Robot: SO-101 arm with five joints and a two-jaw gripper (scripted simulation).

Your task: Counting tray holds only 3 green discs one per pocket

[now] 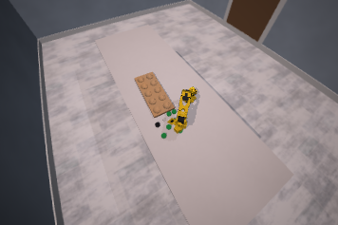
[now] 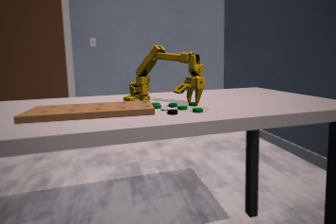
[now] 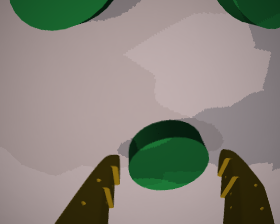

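The gripper stands partly open, holding nothing, its fingertips either side of a green disc, a gap showing at both sides. The table's edges lie away from it. Four more green discs and a black disc lie nearby, between the gripper and the wooden tray or just beside; no disc shows in its pockets.

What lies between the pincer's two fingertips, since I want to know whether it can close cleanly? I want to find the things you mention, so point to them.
One green disc (image 2: 193, 104) (image 3: 169, 162), with bare tabletop showing on either side of it; the wrist view shows this.
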